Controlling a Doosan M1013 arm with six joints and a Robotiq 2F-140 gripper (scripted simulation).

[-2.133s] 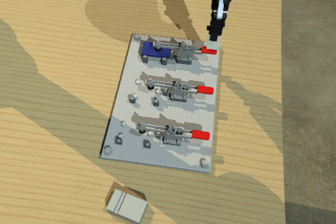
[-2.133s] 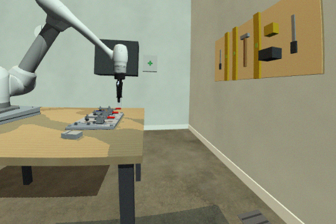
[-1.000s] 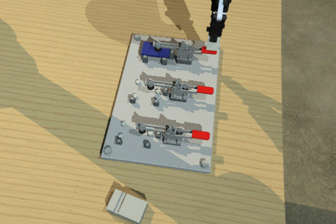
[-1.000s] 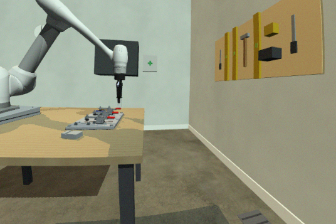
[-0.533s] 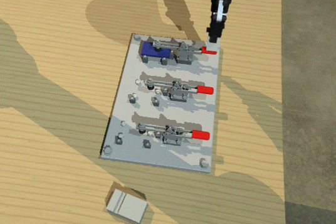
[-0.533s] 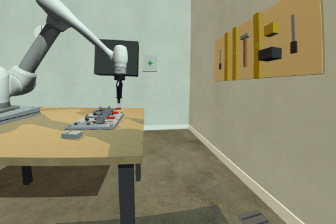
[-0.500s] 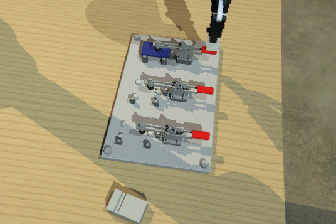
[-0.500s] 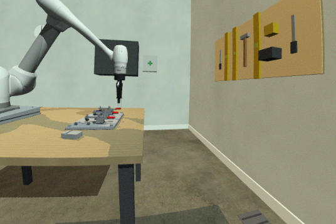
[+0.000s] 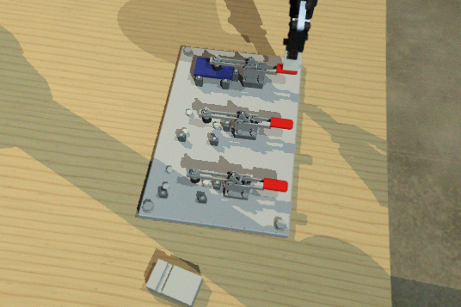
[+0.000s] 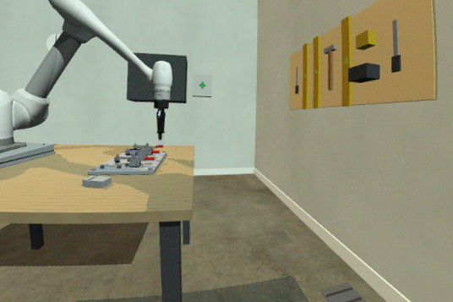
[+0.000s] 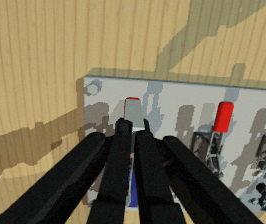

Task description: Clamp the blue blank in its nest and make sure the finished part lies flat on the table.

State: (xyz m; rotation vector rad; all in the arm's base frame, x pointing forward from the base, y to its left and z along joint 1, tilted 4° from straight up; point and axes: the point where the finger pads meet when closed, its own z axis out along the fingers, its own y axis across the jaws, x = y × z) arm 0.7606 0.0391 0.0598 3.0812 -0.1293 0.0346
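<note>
The blue blank [image 9: 212, 68] lies in the far nest of the grey fixture plate [image 9: 224, 139], under its clamp bar [image 9: 234, 61]. That clamp's red handle [image 9: 284, 70] points right and lies low. My gripper [image 9: 292, 62] [image 11: 132, 111] is shut with nothing between the fingers, and its tips rest on or just above the red handle; in the wrist view [image 11: 133, 129] the fingers hide most of the handle. The grey finished part with the milled slot [image 9: 174, 282] lies flat on the table in front of the plate, and it also shows in the exterior view [image 10: 96, 181].
The middle nest's clamp [image 9: 246, 123] and the near nest's clamp [image 9: 236, 184] hold no part, red handles pointing right. Bolt heads sit at the plate corners [image 9: 147, 207]. The table's right edge is close to the plate.
</note>
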